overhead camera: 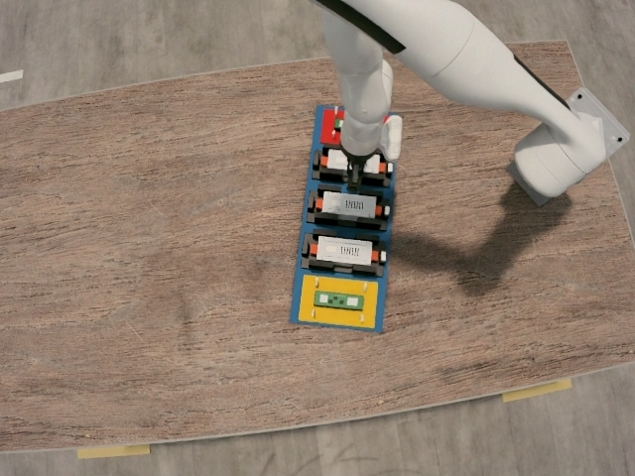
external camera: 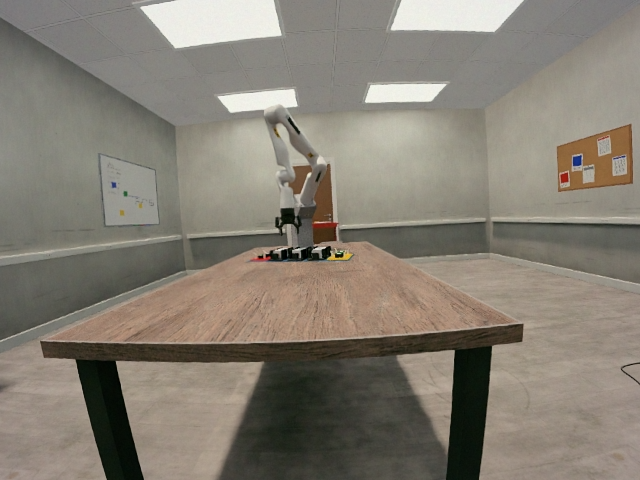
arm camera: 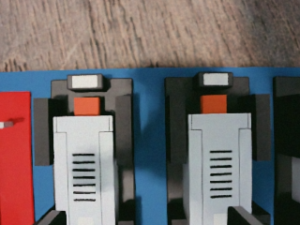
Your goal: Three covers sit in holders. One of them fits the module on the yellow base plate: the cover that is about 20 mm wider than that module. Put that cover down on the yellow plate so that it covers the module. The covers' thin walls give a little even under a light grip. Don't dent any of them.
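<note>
The yellow plate (overhead camera: 371, 307) (external camera: 349, 256) bears a green module (overhead camera: 338, 300) and four pale pegs. Three pale grey covers sit in black holders: one beside the yellow plate (overhead camera: 330, 257) (arm camera: 295, 178), a middle cover (overhead camera: 335, 205) (arm camera: 220, 138), and one beside the red plate (overhead camera: 335, 157) (arm camera: 84, 141), partly hidden by the arm in the top view. They look much alike; the first is mostly cut off in the wrist view. My gripper (overhead camera: 354, 185) (external camera: 288, 232) (arm camera: 147, 217) is open and empty. It hangs above the holders, between the middle cover and the one beside the red plate.
The red plate (overhead camera: 326, 137) (arm camera: 14, 183) is at the far end of the blue board (arm camera: 150, 141), with another module partly under the arm in the top view. Orange blocks (arm camera: 86, 106) (arm camera: 214, 104) show at the cover ends. Dark holder walls stand along the covers' sides.
</note>
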Robot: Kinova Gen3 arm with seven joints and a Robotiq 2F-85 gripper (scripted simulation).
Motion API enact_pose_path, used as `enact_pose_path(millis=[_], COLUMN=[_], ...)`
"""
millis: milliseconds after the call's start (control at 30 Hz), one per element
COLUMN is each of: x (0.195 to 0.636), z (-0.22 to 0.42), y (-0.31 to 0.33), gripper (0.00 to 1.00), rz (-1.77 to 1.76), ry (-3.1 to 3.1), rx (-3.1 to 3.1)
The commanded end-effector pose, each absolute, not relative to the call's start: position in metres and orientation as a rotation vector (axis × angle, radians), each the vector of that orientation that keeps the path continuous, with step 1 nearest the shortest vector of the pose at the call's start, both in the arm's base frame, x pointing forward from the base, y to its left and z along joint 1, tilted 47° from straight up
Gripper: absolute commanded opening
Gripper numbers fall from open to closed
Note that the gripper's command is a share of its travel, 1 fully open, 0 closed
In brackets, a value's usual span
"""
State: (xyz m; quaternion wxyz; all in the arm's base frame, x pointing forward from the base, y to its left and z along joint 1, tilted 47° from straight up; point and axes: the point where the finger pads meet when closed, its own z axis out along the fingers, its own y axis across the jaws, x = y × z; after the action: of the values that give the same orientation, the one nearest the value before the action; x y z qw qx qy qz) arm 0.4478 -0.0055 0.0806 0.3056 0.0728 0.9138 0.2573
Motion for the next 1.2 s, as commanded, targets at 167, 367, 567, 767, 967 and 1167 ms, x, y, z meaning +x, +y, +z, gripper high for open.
enact_pose_path(millis=[167,367,567,767,967,1167], x=[0.449,0.450,0.450,0.450,0.451,0.451], z=[0.071,0.051,0.048,0.047,0.046,0.046], y=[-0.021,-0.051,-0.056,-0.057,-0.059,-0.059], gripper=[1.00,1.00,1.00,1.00,1.00,1.00], rz=[0.681,0.681,0.681,0.681,0.681,0.681], ry=[2.419,2.419,2.419,2.419,2.419,2.419], rx=[0.192,0.192,0.192,0.192,0.192,0.192])
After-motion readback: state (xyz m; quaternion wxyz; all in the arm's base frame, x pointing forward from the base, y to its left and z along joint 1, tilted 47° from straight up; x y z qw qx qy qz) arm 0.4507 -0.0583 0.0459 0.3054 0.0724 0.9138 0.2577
